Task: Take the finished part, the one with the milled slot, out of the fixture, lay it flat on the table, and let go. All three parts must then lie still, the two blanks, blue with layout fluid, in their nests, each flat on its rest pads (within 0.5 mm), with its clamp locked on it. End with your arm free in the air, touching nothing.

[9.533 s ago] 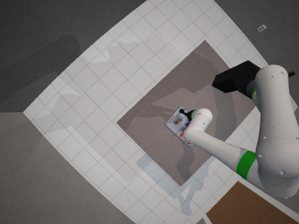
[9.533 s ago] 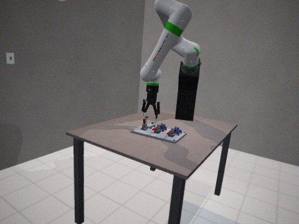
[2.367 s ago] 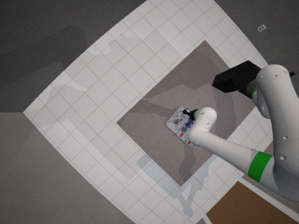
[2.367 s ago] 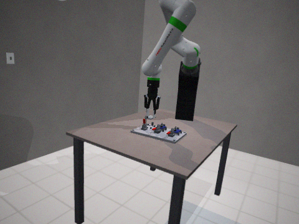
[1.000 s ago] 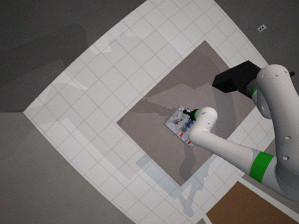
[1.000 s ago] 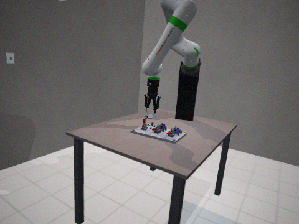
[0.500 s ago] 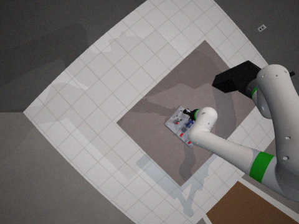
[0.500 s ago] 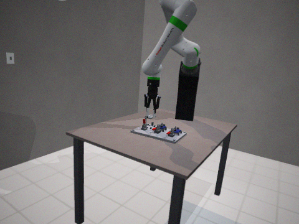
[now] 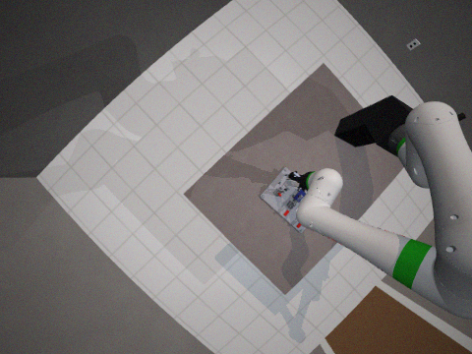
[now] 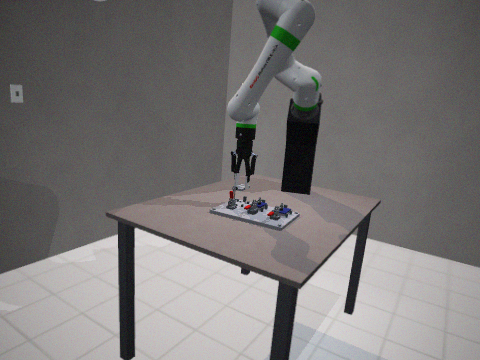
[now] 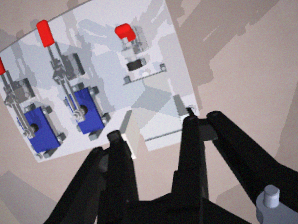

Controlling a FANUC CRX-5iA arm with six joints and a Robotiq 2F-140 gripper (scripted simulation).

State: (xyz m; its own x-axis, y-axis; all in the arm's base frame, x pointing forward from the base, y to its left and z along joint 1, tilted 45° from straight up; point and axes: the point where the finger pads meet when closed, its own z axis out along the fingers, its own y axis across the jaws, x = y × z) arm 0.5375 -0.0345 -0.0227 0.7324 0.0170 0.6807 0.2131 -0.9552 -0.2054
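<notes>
My gripper (image 11: 156, 112) (image 10: 243, 174) is shut on the finished part (image 11: 160, 121) (image 10: 241, 187), a pale grey block. It holds the part in the air above the near end of the white fixture plate (image 11: 156, 26) (image 10: 289, 220) (image 9: 271, 196). Two blue blanks (image 11: 40, 129) (image 11: 87, 110) (image 10: 260, 205) (image 10: 284, 211) sit in their nests with red-handled clamps (image 11: 45, 31) reaching over them. The third nest (image 11: 136, 66) is empty, and its clamp handle (image 11: 123, 31) (image 10: 230, 193) stands up. In the overhead view the arm's wrist hides most of the gripper.
The fixture stands near the middle of a brown table (image 10: 200, 225) (image 9: 231, 211). The arm's black pedestal (image 10: 300, 150) (image 9: 371, 123) stands at the table's back edge. A brown mat (image 9: 393, 324) lies on the floor beyond the table.
</notes>
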